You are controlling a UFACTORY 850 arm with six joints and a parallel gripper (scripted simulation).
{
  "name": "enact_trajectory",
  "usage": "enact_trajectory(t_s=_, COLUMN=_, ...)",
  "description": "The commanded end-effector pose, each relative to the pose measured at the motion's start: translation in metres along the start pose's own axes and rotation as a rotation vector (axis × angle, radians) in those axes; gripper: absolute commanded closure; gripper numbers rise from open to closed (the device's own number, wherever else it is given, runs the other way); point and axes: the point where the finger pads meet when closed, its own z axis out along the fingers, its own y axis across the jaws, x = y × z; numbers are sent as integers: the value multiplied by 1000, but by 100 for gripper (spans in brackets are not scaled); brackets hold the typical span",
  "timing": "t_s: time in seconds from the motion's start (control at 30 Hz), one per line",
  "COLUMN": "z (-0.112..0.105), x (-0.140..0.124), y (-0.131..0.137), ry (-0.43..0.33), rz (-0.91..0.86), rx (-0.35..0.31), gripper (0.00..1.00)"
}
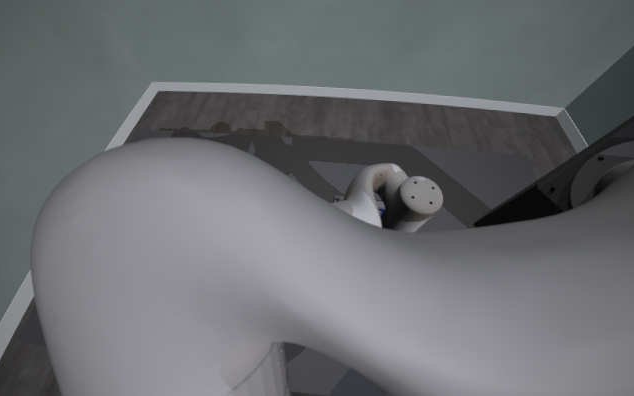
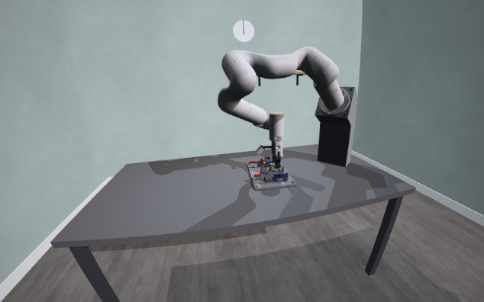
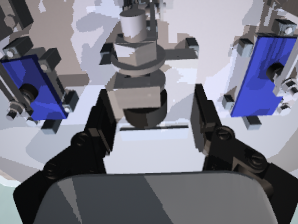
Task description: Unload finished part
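Note:
In the wrist view my gripper [image 3: 151,100] is shut on a pale grey flat part [image 3: 156,148], the finished part, which spans the gap between the two black fingers; a dark notch shows at its far edge. A blue blank [image 3: 29,90] sits in the left nest and another blue blank [image 3: 262,76] in the right nest, each beside its clamp. From the exterior view the gripper [image 2: 277,162] hangs straight down over the fixture plate [image 2: 272,179] on the table. How high the part is above its nest I cannot tell.
The arm's black pedestal [image 2: 336,126] stands at the table's back right corner. Red clamp handles [image 2: 257,175] stick out on the fixture's left side. In the top view the arm's own link [image 1: 265,275] blocks nearly all of the fixture.

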Motion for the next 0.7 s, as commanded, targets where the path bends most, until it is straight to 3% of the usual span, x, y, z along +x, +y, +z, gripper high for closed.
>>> enact_trajectory(t_s=0.0, z=-4, x=0, y=0, ry=0, rz=0, rx=0, gripper=100)
enact_trajectory(t_s=0.67, z=-9, x=0, y=0, ry=0, rz=0, rx=0, gripper=100)
